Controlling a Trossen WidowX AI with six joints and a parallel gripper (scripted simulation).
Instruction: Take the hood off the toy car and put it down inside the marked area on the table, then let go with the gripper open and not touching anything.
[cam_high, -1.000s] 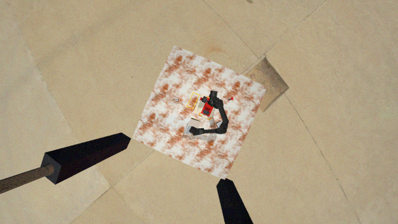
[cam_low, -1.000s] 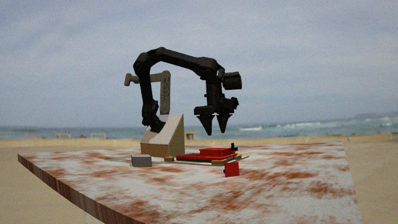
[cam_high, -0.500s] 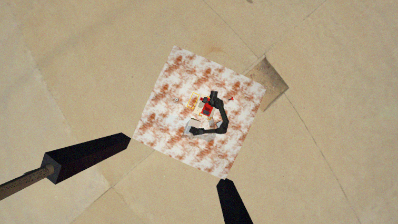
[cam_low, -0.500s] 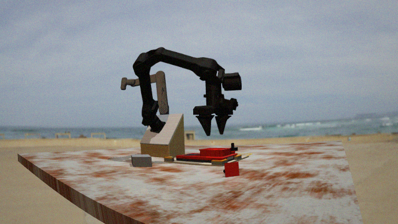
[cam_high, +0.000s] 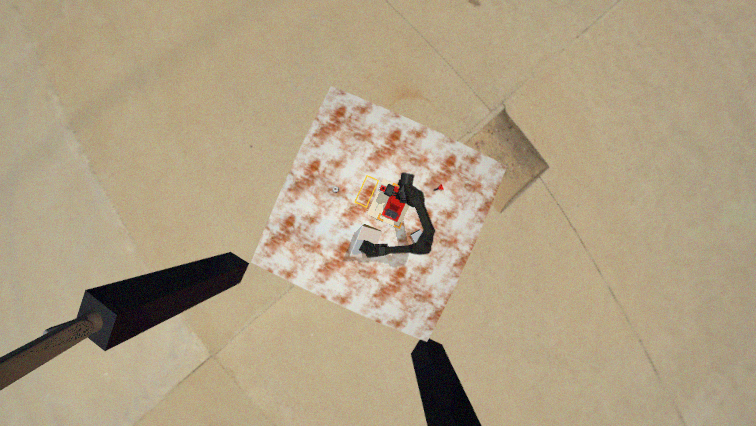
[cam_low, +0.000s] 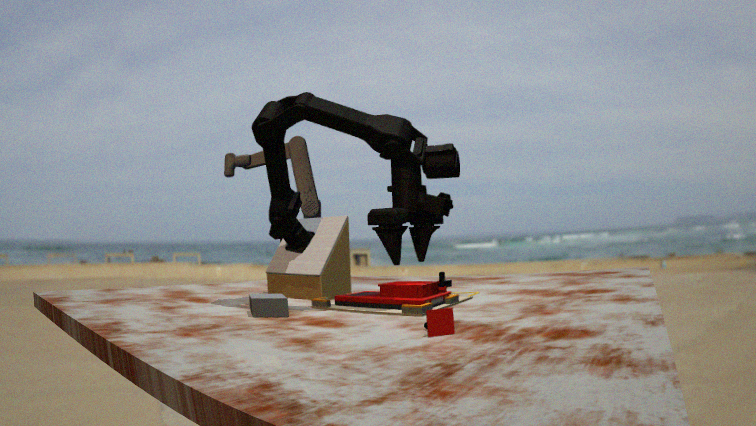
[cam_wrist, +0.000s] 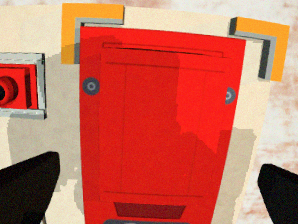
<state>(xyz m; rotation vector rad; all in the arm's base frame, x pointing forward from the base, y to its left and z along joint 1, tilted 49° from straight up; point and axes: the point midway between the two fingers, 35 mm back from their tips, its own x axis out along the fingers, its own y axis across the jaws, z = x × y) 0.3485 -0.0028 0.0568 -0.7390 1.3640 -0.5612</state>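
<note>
The tool (cam_low: 407, 248) hangs above the red toy car (cam_low: 394, 294), fingers spread wide and holding nothing. The hood (cam_wrist: 156, 119) sits on the car, which rests on a beige plate near the middle of the table (cam_low: 529, 349). The yellow-outlined marked area (cam_high: 365, 191) lies just beside the car.
</note>
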